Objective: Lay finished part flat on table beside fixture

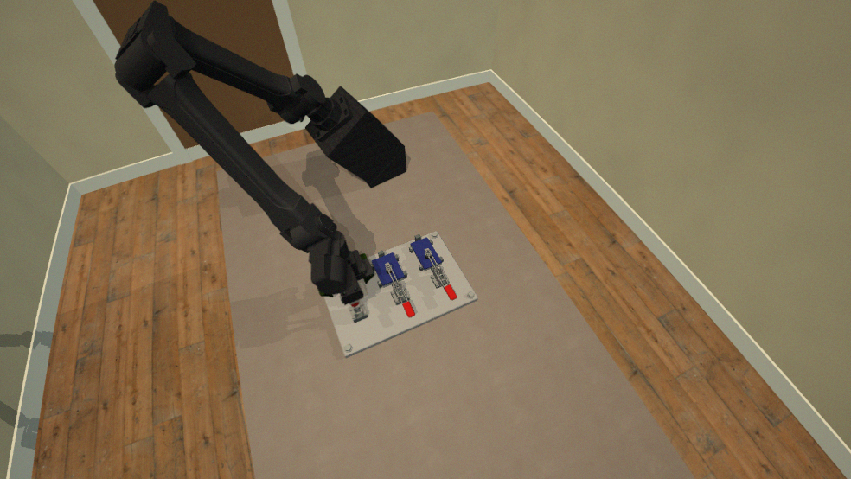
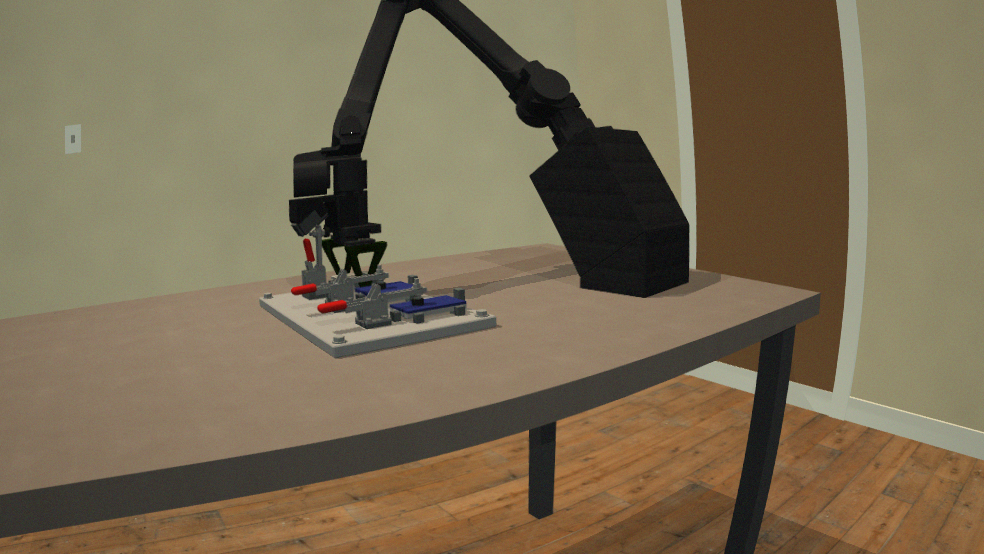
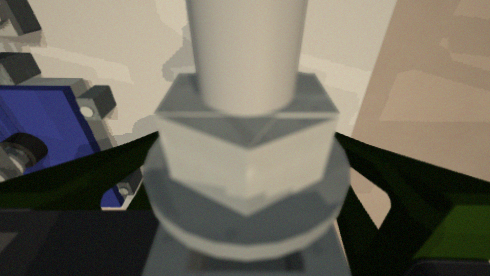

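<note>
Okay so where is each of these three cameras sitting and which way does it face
Top: high above, looking down on the fixture plate; whole arm shows.
Exterior: beside the table, level, facing the wall; arm, open gripper show.
Wrist: on the gripper, looking down at a grey clamp nut; green fingers show.
Shared: blue blanks.
</note>
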You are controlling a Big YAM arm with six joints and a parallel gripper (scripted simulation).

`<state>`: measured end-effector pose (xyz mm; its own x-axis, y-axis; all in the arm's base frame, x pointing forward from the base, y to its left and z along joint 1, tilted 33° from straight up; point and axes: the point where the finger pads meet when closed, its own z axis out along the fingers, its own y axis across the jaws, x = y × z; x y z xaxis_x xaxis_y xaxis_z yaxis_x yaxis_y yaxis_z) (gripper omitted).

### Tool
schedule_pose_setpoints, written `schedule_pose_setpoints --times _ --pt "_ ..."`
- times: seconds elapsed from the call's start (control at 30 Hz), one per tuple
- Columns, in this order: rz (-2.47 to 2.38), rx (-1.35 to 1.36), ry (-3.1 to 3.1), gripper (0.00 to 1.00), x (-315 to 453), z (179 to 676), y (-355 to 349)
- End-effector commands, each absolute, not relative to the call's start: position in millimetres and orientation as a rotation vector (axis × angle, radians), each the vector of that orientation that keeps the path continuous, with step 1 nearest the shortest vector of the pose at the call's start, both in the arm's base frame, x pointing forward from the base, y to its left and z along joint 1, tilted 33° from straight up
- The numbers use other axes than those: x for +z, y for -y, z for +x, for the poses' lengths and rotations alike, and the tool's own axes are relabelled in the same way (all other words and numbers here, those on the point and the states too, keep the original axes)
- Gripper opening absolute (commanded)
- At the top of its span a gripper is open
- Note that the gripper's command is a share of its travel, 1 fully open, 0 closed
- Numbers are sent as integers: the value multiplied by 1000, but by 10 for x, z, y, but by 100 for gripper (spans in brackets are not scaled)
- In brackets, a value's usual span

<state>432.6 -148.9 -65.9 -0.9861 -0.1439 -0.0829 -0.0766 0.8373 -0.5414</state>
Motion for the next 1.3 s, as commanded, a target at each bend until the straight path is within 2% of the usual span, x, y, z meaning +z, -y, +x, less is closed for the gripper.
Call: schedule_pose_setpoints --times 0.0,0.2,0.23,1.27 --pt "-149 -847 -2890 92 -697 4386 1592" --pt "-149 -847 -2890 92 -697 4386 1592" --pt "-149 -847 -2890 0 -697 4386 1592" --pt "-146 -848 -2894 0 -698 4375 1590"
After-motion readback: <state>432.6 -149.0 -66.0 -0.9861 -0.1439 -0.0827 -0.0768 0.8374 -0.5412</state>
